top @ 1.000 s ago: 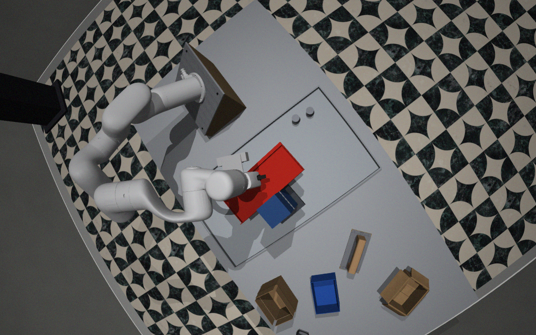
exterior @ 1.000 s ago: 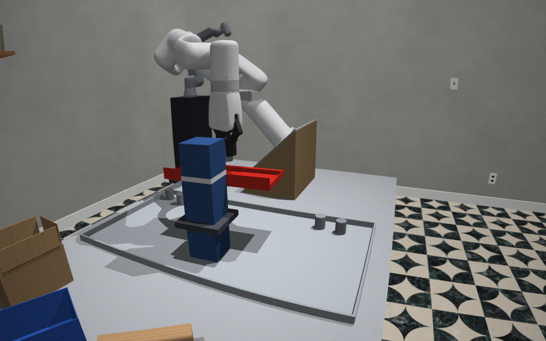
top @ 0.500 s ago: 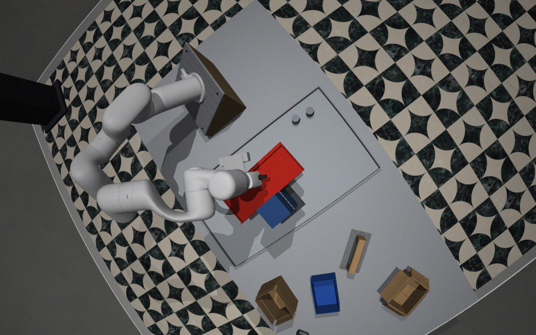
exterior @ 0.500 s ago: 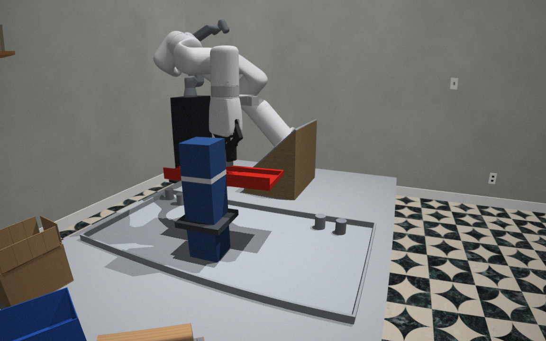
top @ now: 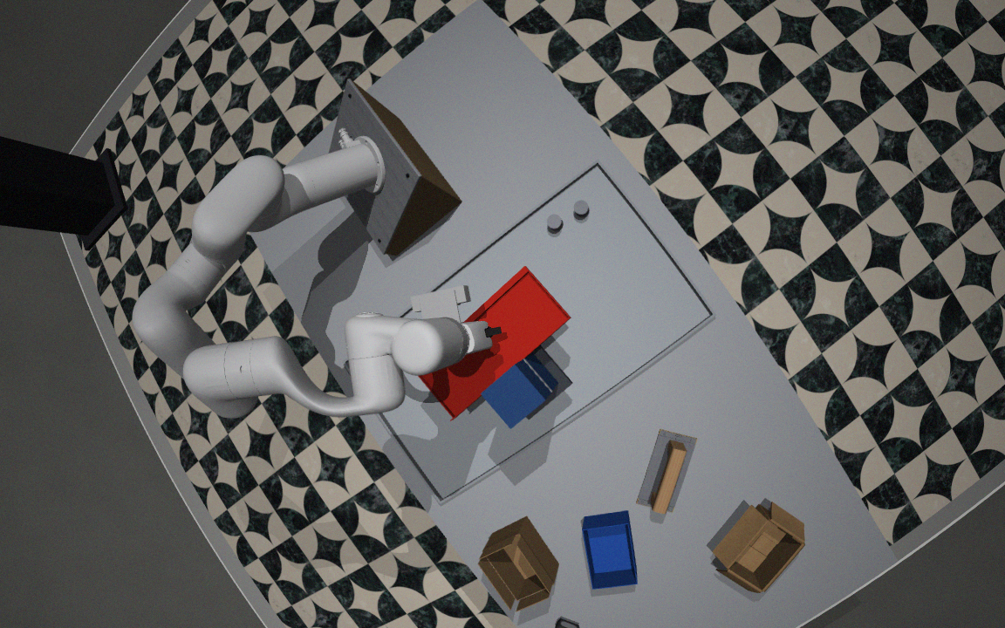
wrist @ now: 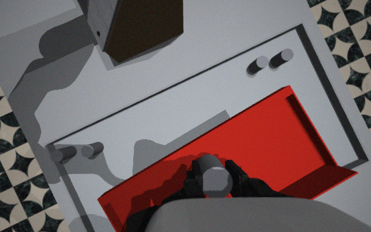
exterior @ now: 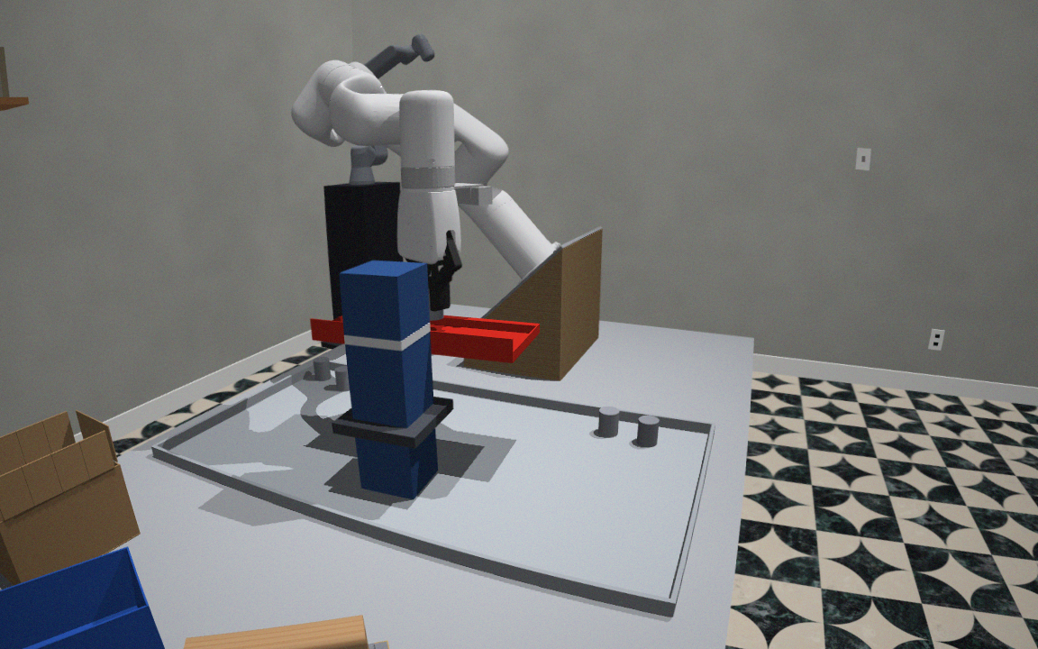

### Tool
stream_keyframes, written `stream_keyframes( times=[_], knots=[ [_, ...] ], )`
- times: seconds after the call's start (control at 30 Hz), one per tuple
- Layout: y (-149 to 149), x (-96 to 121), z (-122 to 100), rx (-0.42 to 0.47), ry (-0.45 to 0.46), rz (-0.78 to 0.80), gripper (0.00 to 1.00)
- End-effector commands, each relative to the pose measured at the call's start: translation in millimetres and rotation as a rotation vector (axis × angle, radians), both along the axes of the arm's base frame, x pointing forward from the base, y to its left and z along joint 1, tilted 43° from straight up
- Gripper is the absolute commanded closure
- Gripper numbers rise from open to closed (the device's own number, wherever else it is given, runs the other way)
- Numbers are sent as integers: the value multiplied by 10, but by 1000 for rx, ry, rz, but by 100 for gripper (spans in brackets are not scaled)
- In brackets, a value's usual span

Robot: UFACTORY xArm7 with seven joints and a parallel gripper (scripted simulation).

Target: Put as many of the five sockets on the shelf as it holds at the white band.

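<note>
My gripper (top: pixel 494 331) (exterior: pixel 438 305) (wrist: pixel 211 172) is shut on a grey socket (exterior: pixel 436 315) (wrist: pixel 217 183), held upright over the red shelf (top: pixel 531 312) (exterior: pixel 474 342) (wrist: pixel 263 129). Whether its lower end touches the floor of the shelf I cannot tell. The shelf is on the blue post (top: pixel 512 396) (exterior: pixel 387 383), about level with the white band (exterior: pixel 373 342). No other socket shows on the visible part of the shelf. Two sockets (top: pixel 554 224) (top: pixel 581 209) (exterior: pixel 607 422) (exterior: pixel 647 431) (wrist: pixel 262 62) (wrist: pixel 287 55) stand at one end; two more (exterior: pixel 322 369) (exterior: pixel 341 379) (wrist: pixel 57 155) (wrist: pixel 88 151) stand at the other.
A dark collar (exterior: pixel 394 433) surrounds the post below the shelf. A low grey border (exterior: pixel 426 542) (wrist: pixel 330 93) encloses the post and standing sockets. Beyond it are cardboard boxes (top: pixel 506 574) (top: pixel 783 554), a blue bin (top: pixel 610 549) and a wooden block (top: pixel 670 476).
</note>
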State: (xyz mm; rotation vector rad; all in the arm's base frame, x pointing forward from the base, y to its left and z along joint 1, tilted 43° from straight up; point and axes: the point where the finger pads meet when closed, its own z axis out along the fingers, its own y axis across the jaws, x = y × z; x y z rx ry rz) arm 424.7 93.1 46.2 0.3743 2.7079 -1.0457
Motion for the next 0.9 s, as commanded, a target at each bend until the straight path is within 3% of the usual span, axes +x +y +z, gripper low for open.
stream_keyframes(
  times=[0.0,0.87],
  knots=[
    [21,7,8,3,-3,4,100],
    [-13,12,-29,3,-3,4,100]
  ],
)
